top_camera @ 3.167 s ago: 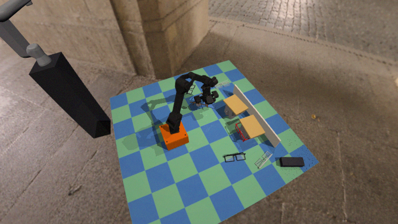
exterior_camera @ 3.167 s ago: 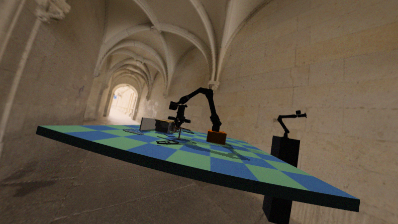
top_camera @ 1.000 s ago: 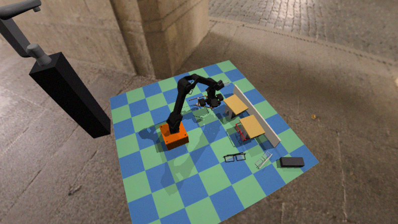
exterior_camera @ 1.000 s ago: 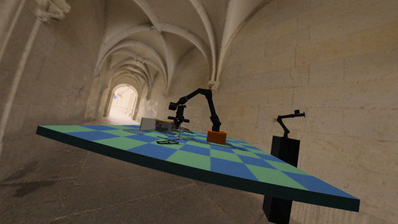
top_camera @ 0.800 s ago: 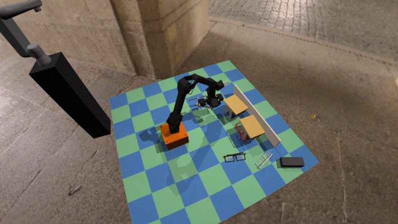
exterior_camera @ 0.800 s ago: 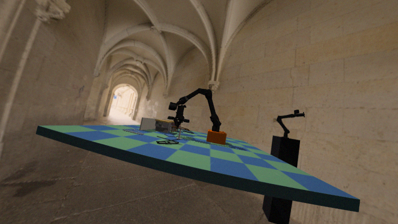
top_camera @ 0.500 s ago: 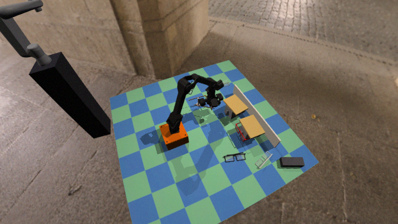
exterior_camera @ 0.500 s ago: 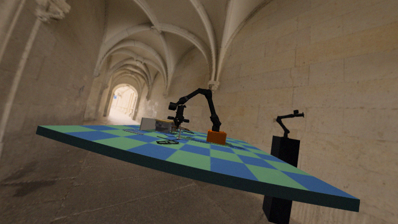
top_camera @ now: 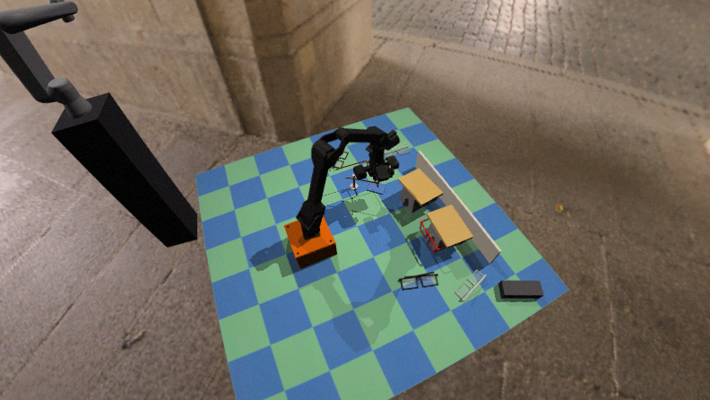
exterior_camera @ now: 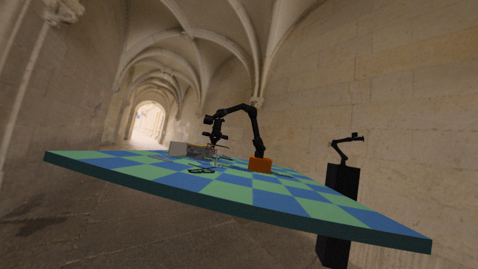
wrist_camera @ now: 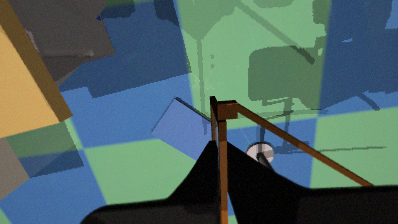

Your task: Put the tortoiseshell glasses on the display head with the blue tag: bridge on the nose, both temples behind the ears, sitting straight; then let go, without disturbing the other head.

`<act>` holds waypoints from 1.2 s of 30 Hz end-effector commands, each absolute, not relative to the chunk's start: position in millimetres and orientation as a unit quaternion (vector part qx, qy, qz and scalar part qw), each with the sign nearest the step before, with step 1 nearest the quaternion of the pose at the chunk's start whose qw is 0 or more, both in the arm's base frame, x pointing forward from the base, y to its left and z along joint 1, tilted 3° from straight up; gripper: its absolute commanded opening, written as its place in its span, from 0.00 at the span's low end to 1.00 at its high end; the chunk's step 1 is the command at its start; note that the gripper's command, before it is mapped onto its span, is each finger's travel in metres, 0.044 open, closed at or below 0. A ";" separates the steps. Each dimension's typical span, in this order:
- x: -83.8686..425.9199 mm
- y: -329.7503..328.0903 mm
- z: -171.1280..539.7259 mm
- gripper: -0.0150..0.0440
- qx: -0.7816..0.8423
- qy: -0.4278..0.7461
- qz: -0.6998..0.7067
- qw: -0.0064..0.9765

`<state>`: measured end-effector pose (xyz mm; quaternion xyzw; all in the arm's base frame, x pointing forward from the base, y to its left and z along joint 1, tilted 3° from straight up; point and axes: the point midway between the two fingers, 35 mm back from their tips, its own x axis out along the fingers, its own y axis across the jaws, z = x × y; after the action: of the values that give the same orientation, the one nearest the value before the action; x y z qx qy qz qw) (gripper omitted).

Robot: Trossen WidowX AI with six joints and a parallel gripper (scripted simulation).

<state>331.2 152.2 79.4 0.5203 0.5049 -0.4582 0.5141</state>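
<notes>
My gripper [top_camera: 378, 182] [exterior_camera: 213, 143] [wrist_camera: 216, 146] is shut on the tortoiseshell glasses [top_camera: 361, 180] [exterior_camera: 222, 145] [wrist_camera: 223, 175] and holds them above the table. Their front is nearly edge-on in the wrist view, and a temple slants to the lower right; the temples reach toward the arm's base. One grey display head [top_camera: 411, 201] [wrist_camera: 75, 30] stands under a tan top, just beside the gripper. A small blue spot, perhaps its tag [wrist_camera: 99, 18], shows beside it in the wrist view. The other head is mostly hidden under a second tan top [top_camera: 449, 226]; red glasses [top_camera: 433, 243] are at its front.
A white panel [top_camera: 459, 208] stands behind the heads. A small stand [top_camera: 353, 186] [exterior_camera: 215, 164] [wrist_camera: 260, 151] is below the held temples. Black glasses [top_camera: 419, 282], clear glasses [top_camera: 463, 291] and a dark block [top_camera: 520, 289] lie toward the near right. More glasses lie behind the arm.
</notes>
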 end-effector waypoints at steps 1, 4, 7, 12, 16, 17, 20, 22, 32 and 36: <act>330.2 151.9 84.6 0.25 0.520 0.505 -0.461 0.512; 328.9 157.6 84.9 0.25 0.520 0.505 -0.461 0.512; 325.4 171.2 85.5 0.25 0.520 0.505 -0.460 0.512; 316.3 199.3 86.6 0.25 0.521 0.506 -0.460 0.511; 307.5 220.6 87.4 0.25 0.521 0.507 -0.460 0.510; 306.3 223.3 87.5 0.25 0.521 0.507 -0.460 0.510; 306.1 224.3 86.5 0.25 0.521 0.507 -0.460 0.510; 306.7 224.9 81.5 0.25 0.521 0.507 -0.460 0.510; 309.5 227.6 28.6 0.25 0.521 0.507 -0.460 0.510; 309.6 227.9 27.6 0.25 0.521 0.507 -0.460 0.510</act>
<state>308.1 227.0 27.7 0.5171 0.5098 -0.4619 0.5093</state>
